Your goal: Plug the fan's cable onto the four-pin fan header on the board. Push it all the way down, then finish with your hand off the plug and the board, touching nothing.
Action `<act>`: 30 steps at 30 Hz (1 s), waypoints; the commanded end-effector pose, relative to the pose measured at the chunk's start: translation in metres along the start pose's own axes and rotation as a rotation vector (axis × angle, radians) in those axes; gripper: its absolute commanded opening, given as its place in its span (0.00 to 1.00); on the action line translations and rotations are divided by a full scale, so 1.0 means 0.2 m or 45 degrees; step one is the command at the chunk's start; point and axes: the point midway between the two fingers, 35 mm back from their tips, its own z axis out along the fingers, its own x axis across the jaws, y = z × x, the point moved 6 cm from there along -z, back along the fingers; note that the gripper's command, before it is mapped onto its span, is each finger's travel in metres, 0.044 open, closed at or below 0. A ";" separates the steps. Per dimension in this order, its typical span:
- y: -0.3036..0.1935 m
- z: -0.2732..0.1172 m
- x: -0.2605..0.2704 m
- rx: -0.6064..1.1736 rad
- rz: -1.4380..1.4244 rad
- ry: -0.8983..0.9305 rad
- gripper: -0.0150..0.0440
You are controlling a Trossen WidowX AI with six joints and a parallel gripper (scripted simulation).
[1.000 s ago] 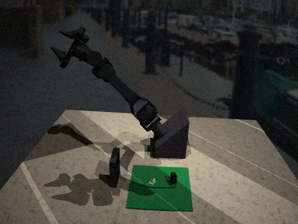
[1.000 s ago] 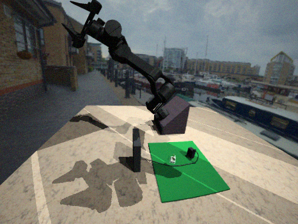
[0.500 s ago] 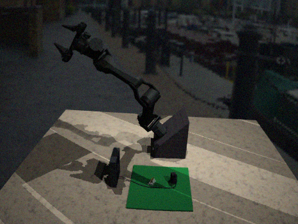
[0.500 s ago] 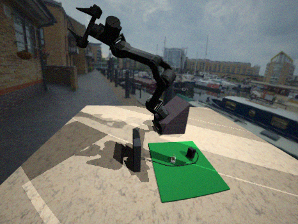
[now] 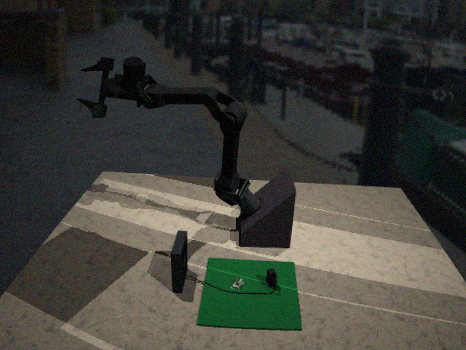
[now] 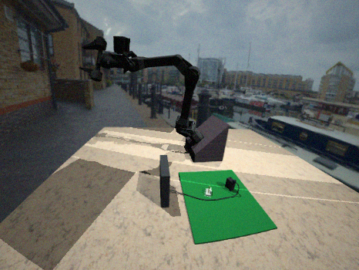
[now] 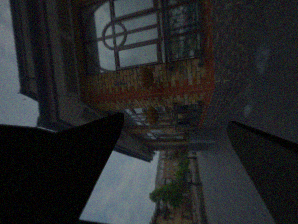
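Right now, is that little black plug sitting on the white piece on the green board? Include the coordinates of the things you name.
No, the black plug [image 5: 271,277] [image 6: 230,183] stands apart, beside the white piece [image 5: 237,284] [image 6: 208,191].
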 end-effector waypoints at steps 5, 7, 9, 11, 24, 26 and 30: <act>0.01 0.16 -0.42 0.092 0.098 -0.392 1.00; -0.03 0.18 -0.52 0.138 0.108 -0.487 1.00; -0.08 0.19 -0.63 0.193 0.113 -0.581 1.00; -0.14 0.19 -0.73 0.256 0.112 -0.674 1.00; -0.77 -0.08 -1.24 0.877 -0.016 -1.189 1.00; -0.87 -0.16 -1.29 0.996 -0.052 -1.244 1.00; -1.08 -0.34 -1.34 1.250 -0.136 -1.328 1.00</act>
